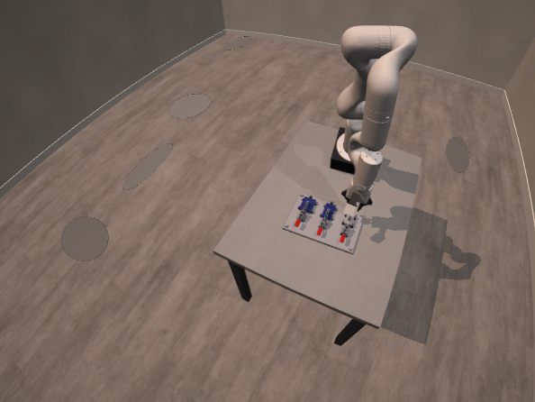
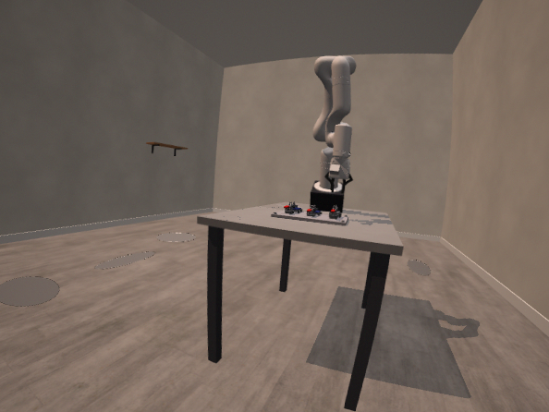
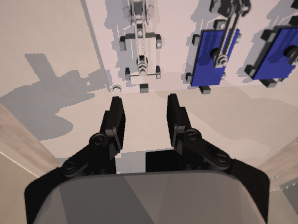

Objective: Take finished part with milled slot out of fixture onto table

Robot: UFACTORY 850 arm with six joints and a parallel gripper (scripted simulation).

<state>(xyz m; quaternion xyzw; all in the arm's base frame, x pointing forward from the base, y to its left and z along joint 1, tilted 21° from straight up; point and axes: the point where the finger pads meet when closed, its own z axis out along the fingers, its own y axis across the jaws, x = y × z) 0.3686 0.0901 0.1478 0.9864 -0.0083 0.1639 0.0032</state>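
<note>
A light fixture plate [image 1: 288, 226] [image 2: 307, 217] [image 3: 177, 35] lies on the table [image 1: 293, 270] and carries three nests in a row. Two blue blanks [image 1: 308, 201] [image 1: 330, 208] [image 3: 214, 57] [image 3: 280, 50] sit under their clamps, which have red handles [image 1: 298, 223] [image 1: 319, 231]. The pale finished part [image 1: 352, 218] [image 3: 142, 57] sits in the end nest, with its clamp arm over it. My gripper [image 1: 357, 205] [image 2: 337, 186] [image 3: 145, 106] hangs above the plate's edge just behind that nest. Its fingers stand apart with nothing between them.
The arm's black base [image 1: 342, 162] [image 2: 327, 199] stands on the table behind the fixture. Bare table top lies in front of the plate and on both sides of it. A small wall shelf [image 2: 166, 147] hangs far off to the left.
</note>
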